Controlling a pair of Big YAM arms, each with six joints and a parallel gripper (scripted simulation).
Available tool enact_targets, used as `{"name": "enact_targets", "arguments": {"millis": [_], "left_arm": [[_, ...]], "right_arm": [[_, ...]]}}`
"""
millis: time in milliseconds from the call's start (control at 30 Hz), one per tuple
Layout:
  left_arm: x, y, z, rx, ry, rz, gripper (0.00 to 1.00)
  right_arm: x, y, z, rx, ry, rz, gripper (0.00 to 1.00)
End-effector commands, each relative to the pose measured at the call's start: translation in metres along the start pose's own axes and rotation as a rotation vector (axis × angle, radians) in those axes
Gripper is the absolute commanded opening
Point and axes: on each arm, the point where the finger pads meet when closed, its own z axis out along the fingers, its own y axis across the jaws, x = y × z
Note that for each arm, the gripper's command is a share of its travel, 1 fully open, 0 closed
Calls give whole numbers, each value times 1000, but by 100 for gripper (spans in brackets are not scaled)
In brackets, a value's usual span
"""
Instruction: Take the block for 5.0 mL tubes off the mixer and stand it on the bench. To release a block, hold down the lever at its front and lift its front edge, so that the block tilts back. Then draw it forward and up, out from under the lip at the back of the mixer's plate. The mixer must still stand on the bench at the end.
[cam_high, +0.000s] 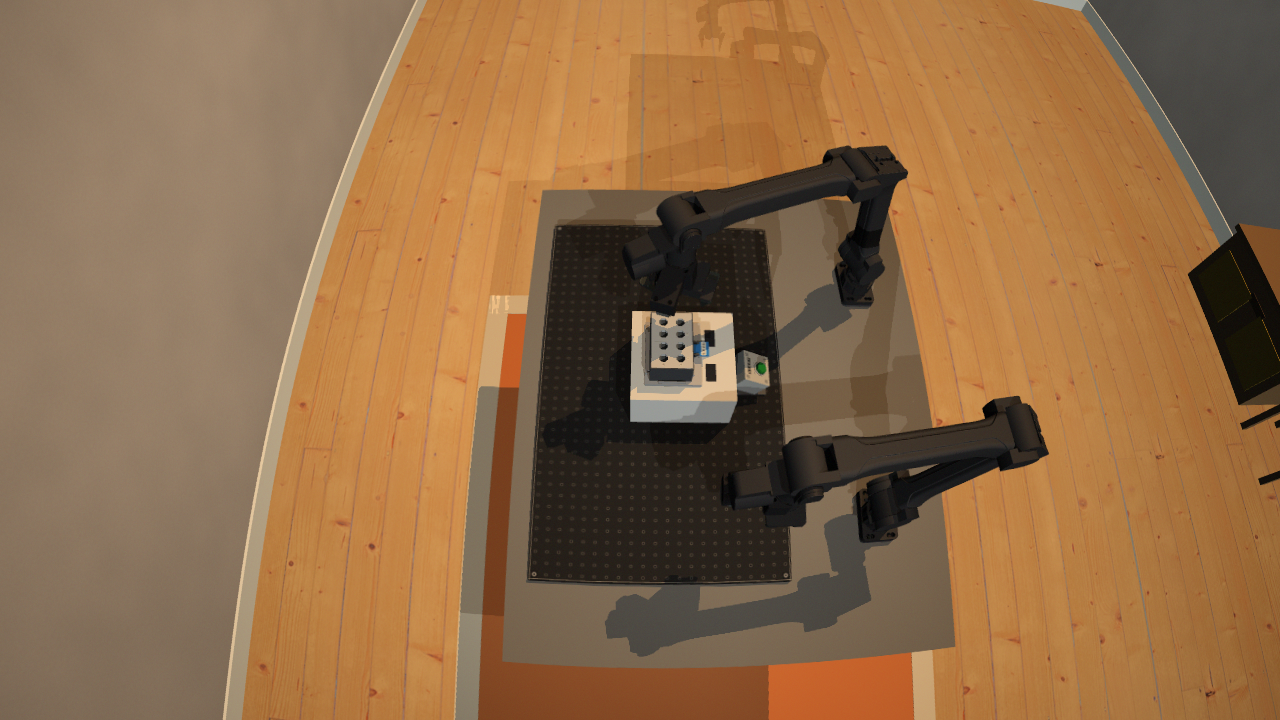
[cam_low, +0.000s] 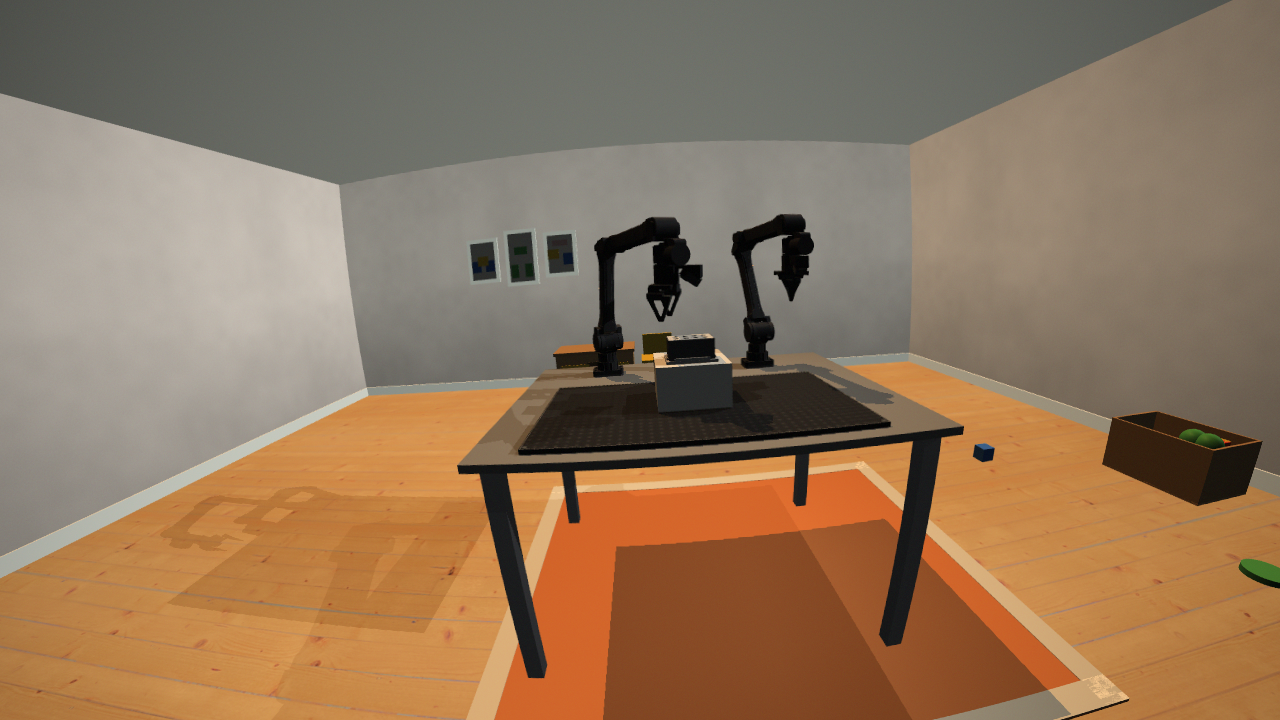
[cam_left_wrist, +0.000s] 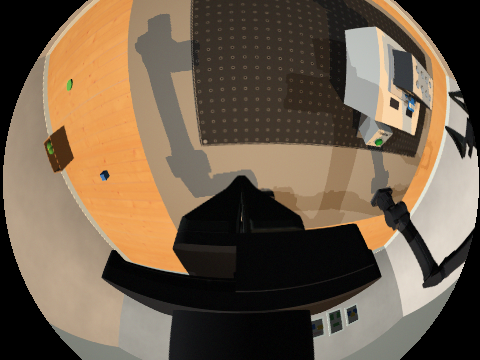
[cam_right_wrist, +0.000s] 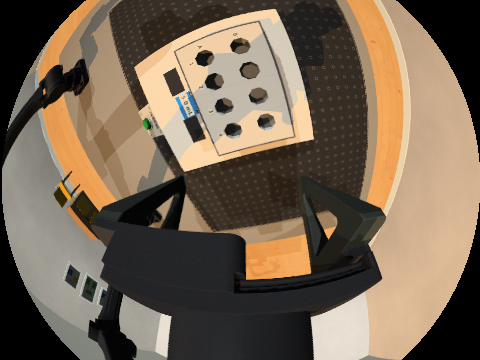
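The grey block with holes (cam_high: 672, 327) (cam_low: 691, 348) (cam_left_wrist: 403, 71) (cam_right_wrist: 232, 77) sits level on the white mixer (cam_high: 680, 410) (cam_low: 694, 386) (cam_left_wrist: 361, 70) (cam_right_wrist: 172, 120). A blue tab marked 5.0 mL (cam_high: 701, 349) (cam_left_wrist: 411, 103) (cam_right_wrist: 185, 105) is at the block's front, between two dark squares. The mixer stands on the dark perforated board. My right gripper (cam_low: 660, 319) (cam_right_wrist: 241, 182) is open and empty, above and beside the mixer. My left gripper (cam_low: 791, 300) (cam_left_wrist: 241, 182) is shut and empty, high up on the mixer's other side. The back lip is hidden.
A small box with a green button (cam_high: 750, 380) (cam_left_wrist: 371, 131) stands close in front of the mixer. The perforated board (cam_high: 608, 510) (cam_low: 572, 429) (cam_left_wrist: 250, 65) extends to both sides of the mixer. The grey table (cam_high: 716, 635) reaches beyond it.
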Motion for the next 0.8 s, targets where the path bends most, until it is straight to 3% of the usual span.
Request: {"name": "enact_targets", "arguments": {"millis": [0,133,267,333,567,767], "left_arm": [[-14,0,-9,-7,-30,17,0],[-10,-1,-3,-4,-14,16,0],[-7,-1,2,-2,-1,16,0],[-7,-1,3,-2,1,16,0],[-6,-1,4,-1,3,15,0],[-9,-1,-10,-7,-37,15,0]], "right_arm": [[-37,-8,-39,73,-60,-121,100],[-60,-19,-22,61,-46,-208,100],[-35,-14,4,7,-2,-277,100],[-32,-17,12,25,-14,-316,100],[-37,-11,13,51,-29,-404,100],[-35,-8,6,67,-42,-362,100]]}}
